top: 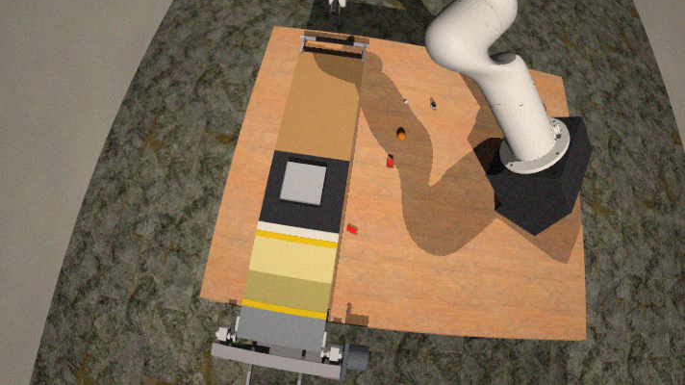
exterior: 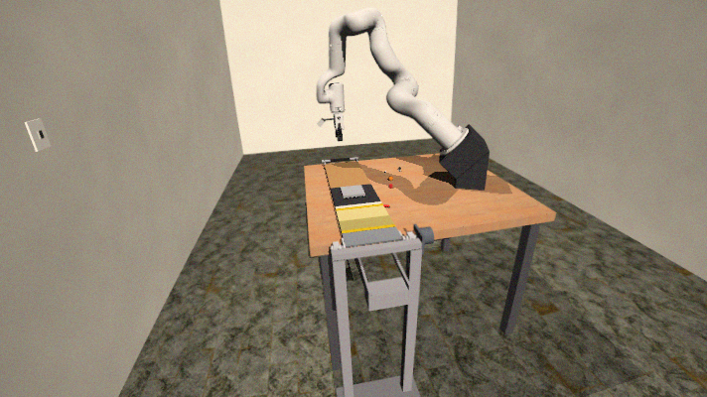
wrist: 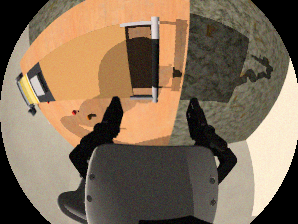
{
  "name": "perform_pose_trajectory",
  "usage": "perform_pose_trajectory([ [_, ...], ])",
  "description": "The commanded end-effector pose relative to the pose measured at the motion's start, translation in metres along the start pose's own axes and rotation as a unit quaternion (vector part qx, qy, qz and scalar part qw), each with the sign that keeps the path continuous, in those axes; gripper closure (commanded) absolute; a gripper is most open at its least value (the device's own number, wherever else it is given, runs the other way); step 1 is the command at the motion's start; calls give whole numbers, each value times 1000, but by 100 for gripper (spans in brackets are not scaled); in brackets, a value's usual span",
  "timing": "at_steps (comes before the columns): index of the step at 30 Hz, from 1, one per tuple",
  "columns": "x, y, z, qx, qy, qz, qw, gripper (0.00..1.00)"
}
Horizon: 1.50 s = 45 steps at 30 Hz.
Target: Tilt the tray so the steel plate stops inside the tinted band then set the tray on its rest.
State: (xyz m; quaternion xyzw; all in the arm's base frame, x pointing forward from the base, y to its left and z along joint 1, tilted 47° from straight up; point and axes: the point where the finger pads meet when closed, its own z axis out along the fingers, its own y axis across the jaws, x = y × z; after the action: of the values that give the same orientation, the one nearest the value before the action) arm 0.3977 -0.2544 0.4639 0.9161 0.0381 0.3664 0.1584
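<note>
Steel plate [top: 303,183] flat on black patch of tray [top: 318,107], short of tinted band [top: 291,271]. Pincer [top: 338,5] spread, empty, above handle [top: 333,40]. Approach step; next, lower and grip handle.

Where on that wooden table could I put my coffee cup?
Bare wood lies between the tray and the table's near-right edge, below the arm's black base. A narrow strip runs left of the tray. Small bits crowd the middle.
</note>
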Motion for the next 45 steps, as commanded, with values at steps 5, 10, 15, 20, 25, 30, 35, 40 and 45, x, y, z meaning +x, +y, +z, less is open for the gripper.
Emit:
perform_pose_trajectory([
  [5, 1, 0, 0, 0, 1, 1, 1000, 0],
  [10, 1, 0, 0, 0, 1, 24, 1000, 0],
  [15, 1, 0, 2, 0, 1, 91, 996, 0],
  [20, 1, 0, 4, 0, 1, 136, 991, 0],
  [25, 2, 0, 5, 0, 2, 188, 982, 0],
  [30, 2, 0, 7, 1, 2, 239, 971, 0],
  [35, 2, 0, 8, 1, 2, 280, 960, 0],
  [40, 3, 0, 10, 1, 2, 343, 939, 0],
  [45, 3, 0, 12, 1, 2, 401, 916, 0],
])
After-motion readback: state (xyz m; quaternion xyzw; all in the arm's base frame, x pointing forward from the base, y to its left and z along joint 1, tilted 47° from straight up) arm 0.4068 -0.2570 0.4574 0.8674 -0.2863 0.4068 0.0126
